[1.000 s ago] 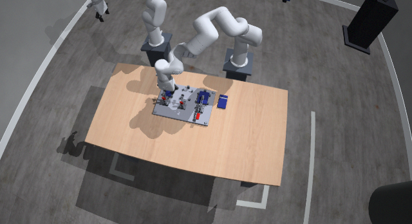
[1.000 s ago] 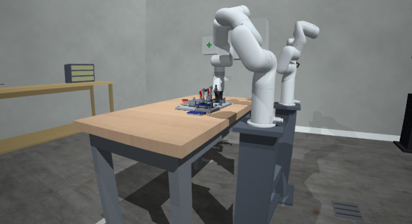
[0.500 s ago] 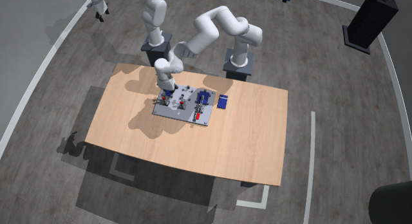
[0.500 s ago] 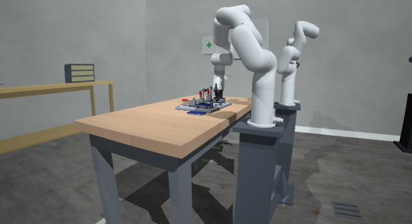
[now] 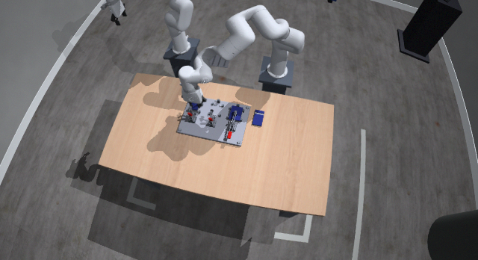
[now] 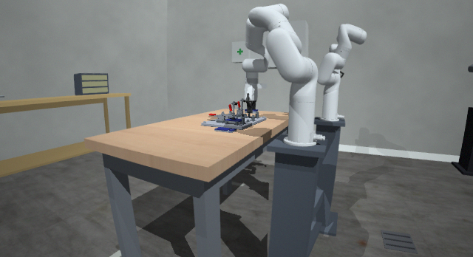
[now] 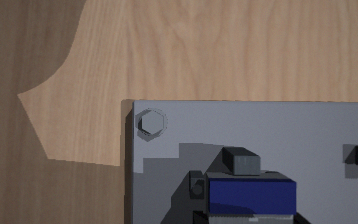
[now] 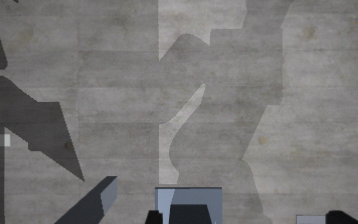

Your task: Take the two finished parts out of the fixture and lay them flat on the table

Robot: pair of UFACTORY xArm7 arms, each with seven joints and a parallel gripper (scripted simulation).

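A blue part with a grey slot [image 5: 258, 121] [image 6: 225, 129] lies flat on the table beside the fixture plate [image 5: 198, 131] [image 6: 210, 123] [image 7: 325, 127]. My left gripper [image 5: 197, 104] [image 6: 251, 111] [image 7: 252, 220] is shut on the other slotted blue part [image 5: 195, 107] [image 6: 256, 110] [image 7: 252, 196], held just above the plate's station at its rear left corner in the top view. The blue blank [image 5: 232, 110] [image 6: 233, 120] sits at the plate's other end under a clamp whose red handle [image 5: 229, 134] [image 6: 212, 114] lies flat. My right gripper [image 5: 121, 19] [image 8: 245, 220] is open and empty, away from the table.
Two clamps with raised red handles [image 5: 190, 114] [image 5: 210, 119] stand on the plate close to the left gripper. Small posts rise around the stations. A bolt [image 7: 151, 122] sits at the plate corner. The left arm reaches across behind the table.
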